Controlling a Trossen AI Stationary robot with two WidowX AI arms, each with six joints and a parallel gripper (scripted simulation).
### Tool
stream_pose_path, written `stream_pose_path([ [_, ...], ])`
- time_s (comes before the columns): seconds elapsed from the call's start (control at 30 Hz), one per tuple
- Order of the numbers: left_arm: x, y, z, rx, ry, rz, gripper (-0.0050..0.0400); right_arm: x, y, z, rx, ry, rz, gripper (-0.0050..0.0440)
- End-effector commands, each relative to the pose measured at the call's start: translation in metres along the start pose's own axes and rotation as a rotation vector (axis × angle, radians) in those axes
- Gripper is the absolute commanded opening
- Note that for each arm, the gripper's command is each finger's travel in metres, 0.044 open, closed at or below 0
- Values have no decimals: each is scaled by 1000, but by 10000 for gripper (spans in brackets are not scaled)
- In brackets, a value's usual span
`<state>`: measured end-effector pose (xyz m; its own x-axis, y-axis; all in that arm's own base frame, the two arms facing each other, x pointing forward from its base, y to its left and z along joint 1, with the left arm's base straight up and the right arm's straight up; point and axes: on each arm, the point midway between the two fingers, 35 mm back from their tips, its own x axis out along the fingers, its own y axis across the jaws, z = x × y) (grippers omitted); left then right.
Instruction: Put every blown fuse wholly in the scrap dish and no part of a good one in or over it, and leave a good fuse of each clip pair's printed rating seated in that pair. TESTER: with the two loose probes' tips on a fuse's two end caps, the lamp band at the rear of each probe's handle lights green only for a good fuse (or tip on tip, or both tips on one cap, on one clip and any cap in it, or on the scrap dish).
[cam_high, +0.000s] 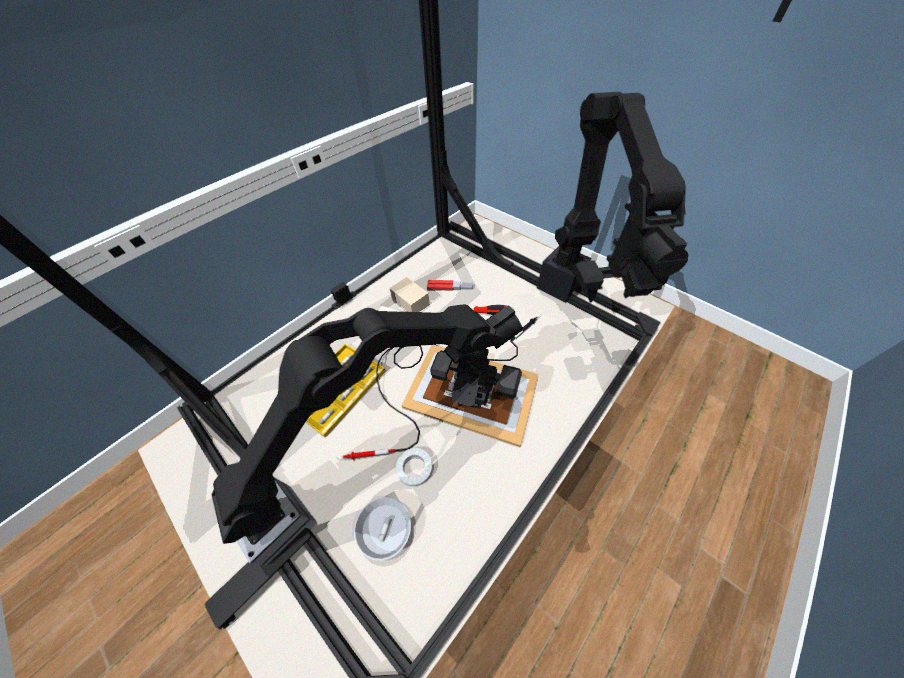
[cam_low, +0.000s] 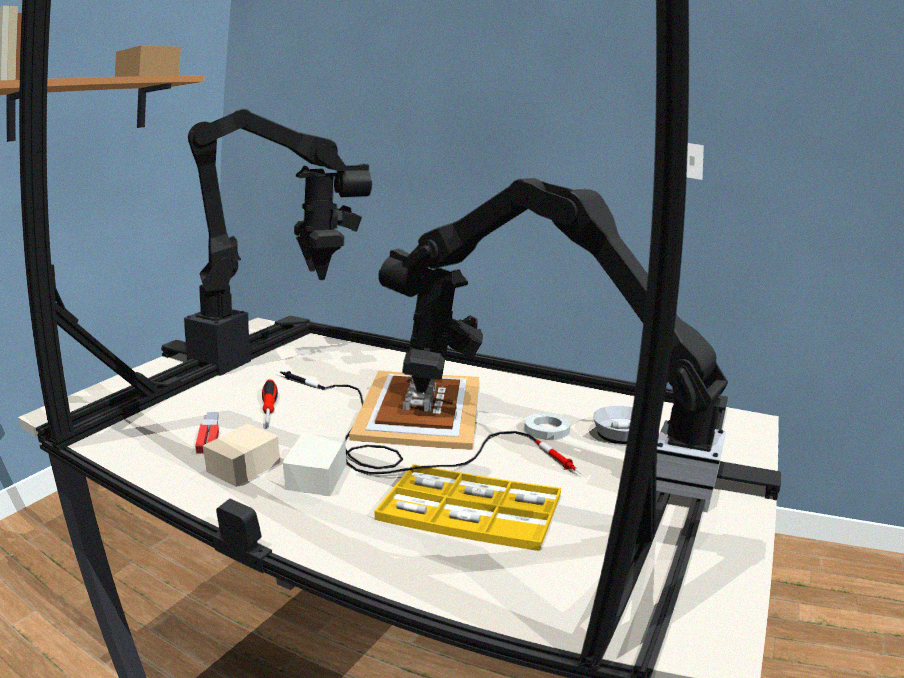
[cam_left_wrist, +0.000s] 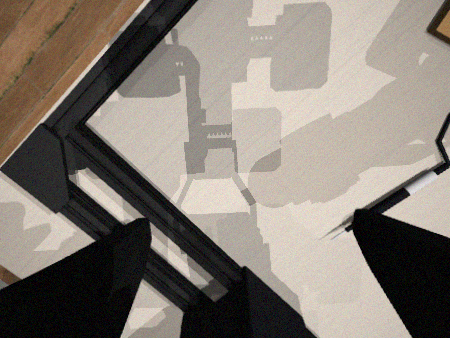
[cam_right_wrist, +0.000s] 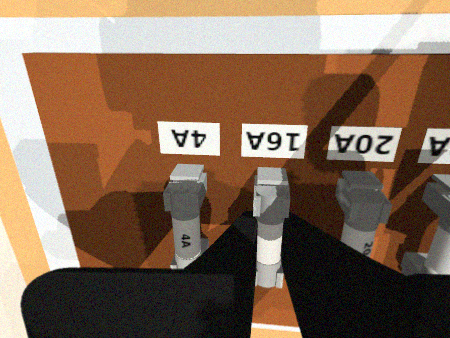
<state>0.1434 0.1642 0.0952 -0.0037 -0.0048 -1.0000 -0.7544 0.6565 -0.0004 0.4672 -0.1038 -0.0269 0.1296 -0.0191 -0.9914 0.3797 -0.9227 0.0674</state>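
Observation:
My right gripper (cam_right_wrist: 266, 222) (cam_low: 421, 391) is shut on the fuse (cam_right_wrist: 269, 250) at the 16A label, over the brown fuse board (cam_right_wrist: 65, 90) (cam_low: 390, 418). The fuse's upper end is at its clip; its lower seating is partly hidden. Beside it are a 4A fuse (cam_right_wrist: 186, 240), a 20A fuse (cam_right_wrist: 359, 237) and a fourth fuse (cam_right_wrist: 441, 250). My left gripper (cam_left_wrist: 250, 223) (cam_low: 320, 274) is open, high above the table. The scrap dish (cam_high: 359, 543) holds one fuse (cam_high: 385, 526). The black probe (cam_left_wrist: 390, 201) (cam_low: 299, 378) and red probe (cam_low: 556, 453) (cam_high: 368, 453) lie loose, showing no green.
The yellow tray (cam_low: 460, 536) holds several fuses; its near-right compartment is empty. A tape ring (cam_low: 538, 432) (cam_high: 401, 475) lies near the dish. A wooden block (cam_low: 240, 456), a pale block (cam_low: 315, 467), a screwdriver (cam_low: 269, 394) and a red-handled tool (cam_low: 207, 434) lie on the other side. Probe cable loops beside the board.

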Motion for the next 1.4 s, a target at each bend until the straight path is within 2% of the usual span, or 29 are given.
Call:
stream_pose_path([
  [0.0,-6,0,4,0,-23,0,400,44,-12,32,12,-117,-64,-50],
  [0.53,-6,0,4,0,-23,0,400,44,-12,32,12,-117,-64,-50],
  [0.73,-6,0,4,0,-23,0,400,34,-6,21,14,-99,-52,-50],
  [0.87,-6,0,4,0,-23,0,400,36,-10,26,13,-117,-64,-50],
  [0.93,-6,0,4,0,-23,0,400,30,-5,18,14,-99,-52,-50],
  [1.37,-6,0,4,0,-23,0,400,16,-2,9,12,-99,-52,-50],
])
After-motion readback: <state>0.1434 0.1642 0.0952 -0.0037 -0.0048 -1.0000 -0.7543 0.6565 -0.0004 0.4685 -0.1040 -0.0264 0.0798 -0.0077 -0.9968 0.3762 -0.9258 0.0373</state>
